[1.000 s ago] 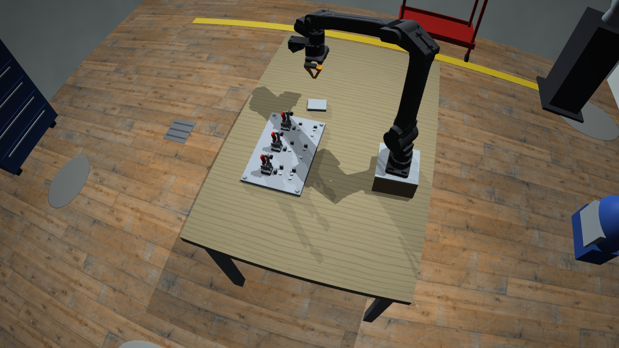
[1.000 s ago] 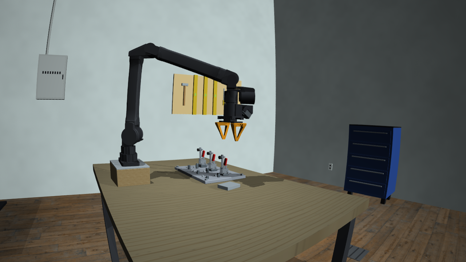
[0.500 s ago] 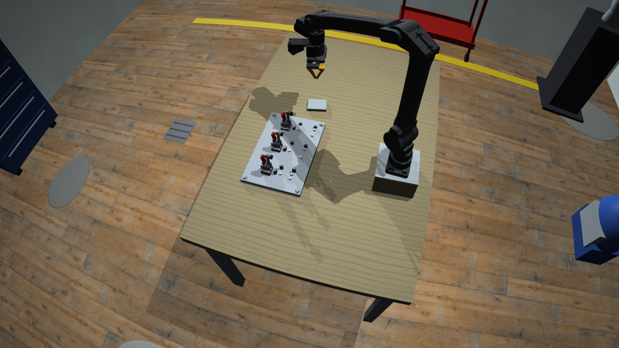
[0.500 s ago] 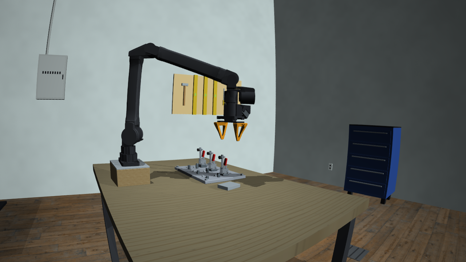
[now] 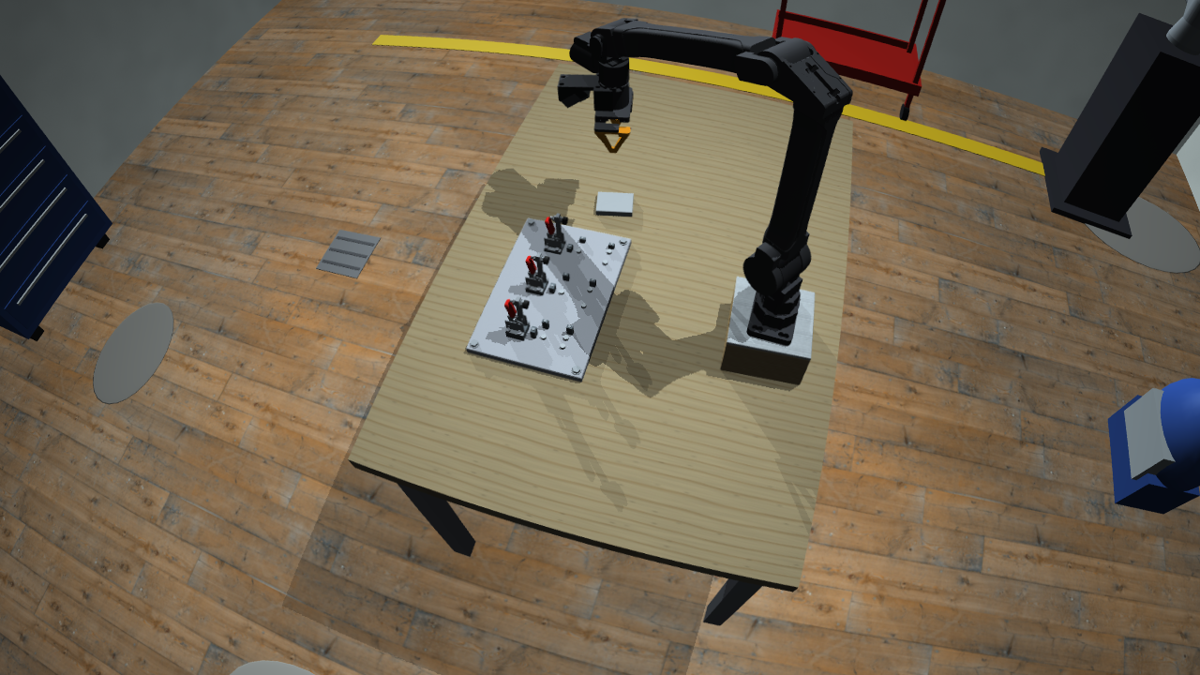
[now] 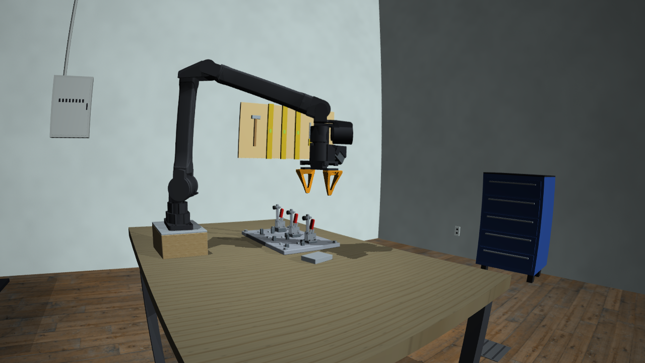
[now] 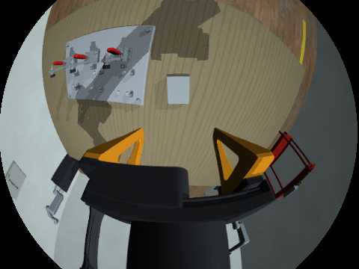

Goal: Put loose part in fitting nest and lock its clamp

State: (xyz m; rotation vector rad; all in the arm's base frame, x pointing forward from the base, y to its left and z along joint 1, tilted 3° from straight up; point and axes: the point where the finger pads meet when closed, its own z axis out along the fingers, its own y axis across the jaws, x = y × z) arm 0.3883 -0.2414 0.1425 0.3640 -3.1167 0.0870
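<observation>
Beside the fixture plate (image 5: 547, 339) (image 6: 288, 249) (image 7: 129, 91), loose part (image 5: 614, 202) (image 6: 317, 256) (image 7: 178, 90), three upright clamp bars

Arm (image 5: 803, 159) (image 6: 184, 121) bent high, forearm sloping down toward upper centre of exterior frame, wrist (image 5: 612, 80) (image 6: 319, 139) vertical, gripper (image 5: 613, 151) (image 6: 318, 194) (image 7: 178, 131) pointing down, orange fingers wide apart, nothing between.

Workshop: tool bd. (image 6: 252, 151) & drawer cab. (image 5: 41, 209) (image 6: 509, 230)

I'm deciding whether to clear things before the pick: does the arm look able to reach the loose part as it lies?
Probably yes: the gripper is open above the table, and nothing visible stands between it and the loose part.
</observation>
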